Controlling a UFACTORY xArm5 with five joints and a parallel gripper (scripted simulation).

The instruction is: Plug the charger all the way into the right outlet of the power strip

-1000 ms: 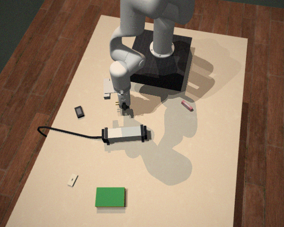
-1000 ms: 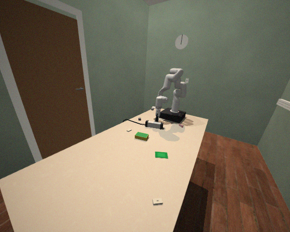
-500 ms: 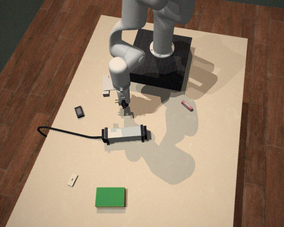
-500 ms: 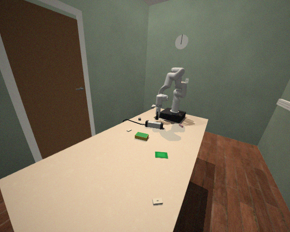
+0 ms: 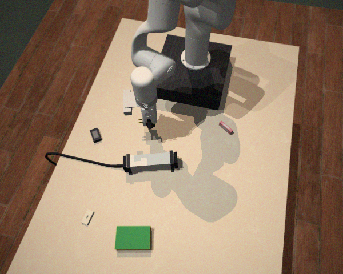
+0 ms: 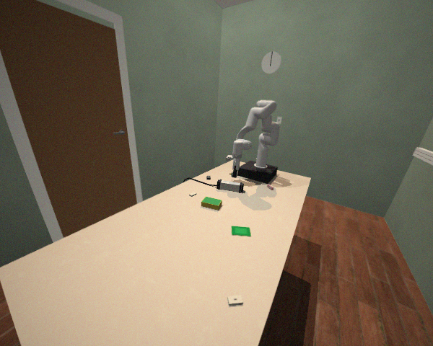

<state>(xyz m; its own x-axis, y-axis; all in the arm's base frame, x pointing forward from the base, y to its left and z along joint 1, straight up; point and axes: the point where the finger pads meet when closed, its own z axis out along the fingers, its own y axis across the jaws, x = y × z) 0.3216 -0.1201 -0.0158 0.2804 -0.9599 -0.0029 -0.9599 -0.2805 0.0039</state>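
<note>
Brass prongs stick out sideways from the charger [image 5: 148,121], toward the desk's long edge on the door side, so its long axis runs roughly level, parallel to the desk top. The jaws of the gripper [image 5: 150,125] are pinching the charger from above, lifted off the desk, its shadow lying just below it. It hangs between the black arm base [image 5: 222,53] and the power strip [image 5: 149,161], apart from both.

The grey-white power strip lies with its long axis across the desk's width, black clamps at each end, and its black cord [image 5: 77,159] trails off the door-side edge.

The pale beige desk [image 5: 254,206] also carries a small dark device [image 5: 95,135], a pink eraser-like block [image 5: 226,127] near the opposite long edge, a small white tile [image 5: 87,217] and a green-topped sponge [image 5: 133,237]. In the exterior view, a flat green square [image 6: 241,231] and another white tile [image 6: 234,300] lie further along.

Green walls, a brown door [image 6: 67,112], a round wall clock [image 6: 270,62] and plank flooring enclose the room.
</note>
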